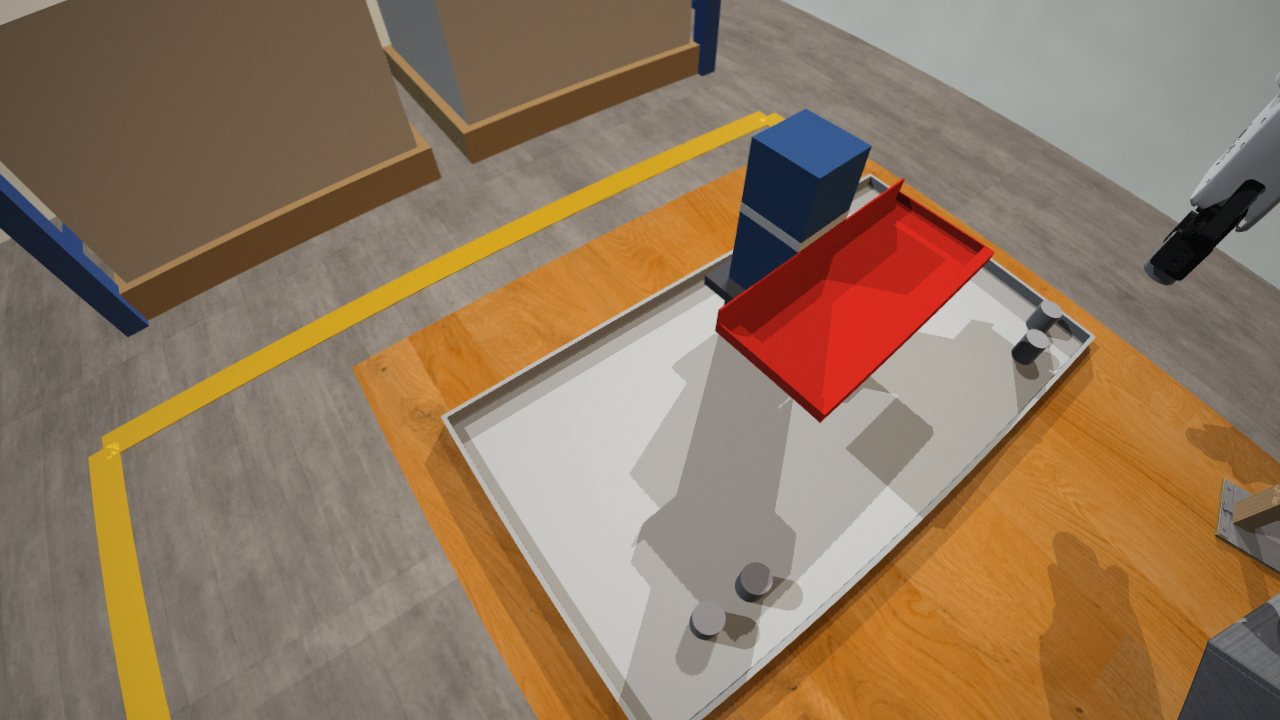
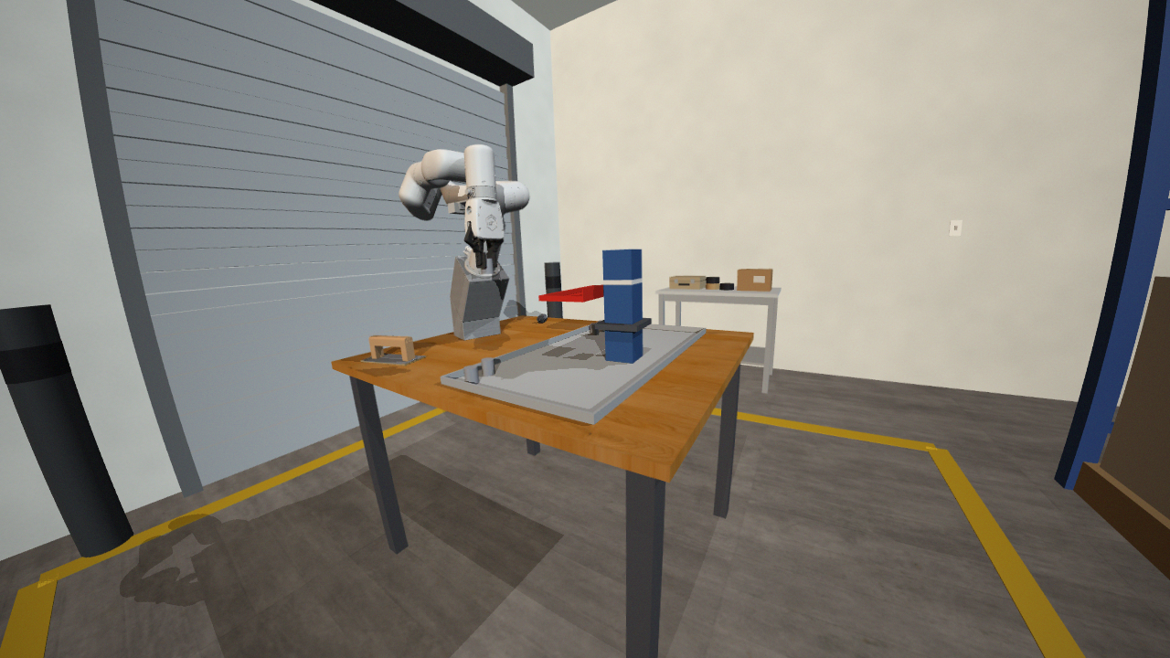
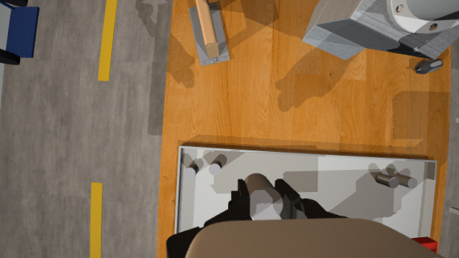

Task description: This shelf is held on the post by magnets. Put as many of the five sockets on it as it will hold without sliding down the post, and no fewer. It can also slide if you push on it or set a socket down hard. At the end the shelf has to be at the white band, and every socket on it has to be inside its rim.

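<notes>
My gripper point(image 1: 1170, 261) point(image 2: 488, 255) point(image 3: 259, 193) is shut on a grey socket point(image 1: 1159, 272) point(image 3: 266, 204), held high in the air near the robot base, well away from the shelf. The red shelf point(image 1: 859, 313) point(image 2: 572, 294) point(image 3: 427, 244) is empty. It stands out from the blue post point(image 1: 805, 143) point(image 2: 623, 302), close to the level of the white band point(image 2: 623, 281). One socket point(image 1: 1032, 345) point(image 2: 490, 366) point(image 3: 215, 168) and another point(image 1: 1044, 315) point(image 2: 471, 375) stand near one tray corner. Two more, one socket point(image 1: 754, 581) and another socket point(image 1: 707, 619), stand near the tray's other end.
The grey-rimmed white tray point(image 1: 554, 537) point(image 2: 531, 384) lies on the wooden table point(image 1: 1002, 555) point(image 2: 458, 408) under the shelf. A dark collar point(image 2: 625, 325) surrounds the post below the shelf. A wooden handle point(image 2: 390, 344) point(image 3: 206, 29) on a grey plate stands beside the robot base point(image 2: 476, 306).
</notes>
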You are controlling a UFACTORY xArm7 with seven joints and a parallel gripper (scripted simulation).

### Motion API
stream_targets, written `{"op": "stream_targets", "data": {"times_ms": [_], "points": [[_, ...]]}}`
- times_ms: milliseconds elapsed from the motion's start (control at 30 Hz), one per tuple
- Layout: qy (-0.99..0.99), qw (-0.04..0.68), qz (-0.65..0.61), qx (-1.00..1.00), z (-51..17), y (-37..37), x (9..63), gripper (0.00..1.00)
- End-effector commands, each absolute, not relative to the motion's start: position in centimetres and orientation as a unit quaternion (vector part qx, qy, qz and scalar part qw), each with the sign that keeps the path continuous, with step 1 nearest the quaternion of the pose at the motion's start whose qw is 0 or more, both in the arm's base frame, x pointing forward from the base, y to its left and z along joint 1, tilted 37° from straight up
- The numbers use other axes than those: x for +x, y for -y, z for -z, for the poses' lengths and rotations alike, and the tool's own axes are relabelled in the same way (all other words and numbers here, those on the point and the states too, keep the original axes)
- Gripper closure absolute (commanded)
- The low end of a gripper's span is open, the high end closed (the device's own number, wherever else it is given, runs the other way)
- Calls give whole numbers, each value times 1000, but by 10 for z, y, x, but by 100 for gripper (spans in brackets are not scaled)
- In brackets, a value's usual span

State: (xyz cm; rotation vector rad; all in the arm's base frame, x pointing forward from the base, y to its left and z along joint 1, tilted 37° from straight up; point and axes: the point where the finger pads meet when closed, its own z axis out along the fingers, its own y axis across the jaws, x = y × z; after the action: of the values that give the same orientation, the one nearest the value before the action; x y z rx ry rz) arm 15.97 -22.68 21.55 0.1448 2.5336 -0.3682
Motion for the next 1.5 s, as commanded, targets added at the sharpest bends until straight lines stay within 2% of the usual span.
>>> {"op": "stream_targets", "data": {"times_ms": [0,100,300,667,1133,1367,1467], "points": [[-948,279,138,60,-221,216,172,100],[-949,275,140,67,-231,179,206,100],[-948,277,142,64,-232,124,240,100],[-947,285,138,50,-219,51,264,100],[-947,285,137,49,-222,50,267,100],[-947,285,137,49,-265,50,332,100],[-947,285,138,49,-267,50,337,100]]}}
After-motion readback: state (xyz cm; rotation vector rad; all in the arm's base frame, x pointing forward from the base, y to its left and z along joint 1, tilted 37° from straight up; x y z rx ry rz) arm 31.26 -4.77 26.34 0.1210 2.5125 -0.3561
